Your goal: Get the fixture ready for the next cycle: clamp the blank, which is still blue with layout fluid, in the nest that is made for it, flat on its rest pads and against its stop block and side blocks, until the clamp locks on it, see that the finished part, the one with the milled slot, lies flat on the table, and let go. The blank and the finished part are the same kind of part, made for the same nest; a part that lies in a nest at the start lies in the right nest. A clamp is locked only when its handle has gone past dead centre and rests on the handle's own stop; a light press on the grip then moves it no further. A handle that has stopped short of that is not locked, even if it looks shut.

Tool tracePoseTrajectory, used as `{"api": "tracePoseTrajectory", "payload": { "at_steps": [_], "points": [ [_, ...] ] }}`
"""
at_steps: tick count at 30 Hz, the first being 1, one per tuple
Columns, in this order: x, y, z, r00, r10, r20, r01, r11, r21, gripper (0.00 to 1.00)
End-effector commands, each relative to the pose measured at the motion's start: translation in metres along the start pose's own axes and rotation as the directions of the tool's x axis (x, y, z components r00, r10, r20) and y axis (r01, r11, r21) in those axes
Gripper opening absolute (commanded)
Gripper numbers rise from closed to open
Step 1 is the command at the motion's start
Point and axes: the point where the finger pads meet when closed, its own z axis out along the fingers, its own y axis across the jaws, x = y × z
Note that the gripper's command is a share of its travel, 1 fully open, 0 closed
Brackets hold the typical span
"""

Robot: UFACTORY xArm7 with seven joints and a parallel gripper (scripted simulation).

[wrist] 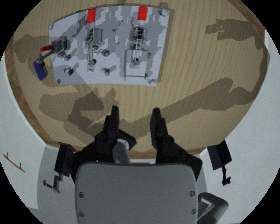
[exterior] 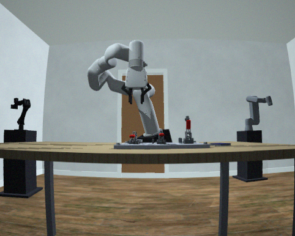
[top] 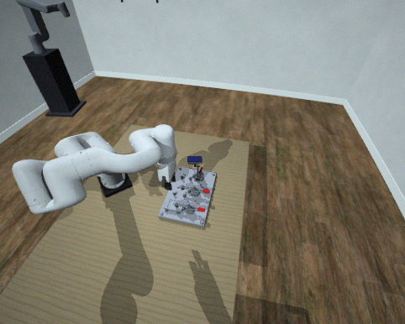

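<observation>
The grey fixture plate (top: pixel 188 197) lies on the table and carries three toggle clamps. Two clamps have their red handles (top: pixel 205 191) (top: pixel 201 209) lying low. The third clamp's red handle (exterior: pixel 188 124) stands upright at the end nearest the blank. The blue blank (top: pixel 194 159) lies flat on the table just off that end of the plate; it also shows in the wrist view (wrist: pixel 39 67). I cannot pick out the slotted finished part among the grey nests. My gripper (exterior: pixel 138 98) (wrist: pixel 135 114) hangs high above the table, beside the plate's edge, fingers pointing down, half open with nothing between them.
The arm's base (top: pixel 113 182) stands on the table next to the plate. Two other small arms on black pedestals (exterior: pixel 19 159) (exterior: pixel 250 153) stand on the floor well away from the table.
</observation>
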Motion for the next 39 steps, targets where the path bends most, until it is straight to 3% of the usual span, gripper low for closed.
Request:
{"api": "tracePoseTrajectory", "payload": {
  "at_steps": [1, 21, 31, 39],
  "points": [
    [0.001, 0.000, -0.001, 1.000, 0.000, -0.003, 0.000, 1.000, 0.000, 0.47],
    [0.001, 0.001, 0.000, 1.000, 0.000, -0.003, 0.000, 1.000, 0.000, 0.47],
    [0.001, 0.001, 0.056, 1.000, 0.000, -0.003, 0.000, 1.000, 0.000, 0.47],
    [0.004, 0.001, 0.059, 1.000, 0.000, -0.003, 0.000, 1.000, 0.000, 0.47]
  ]
}}
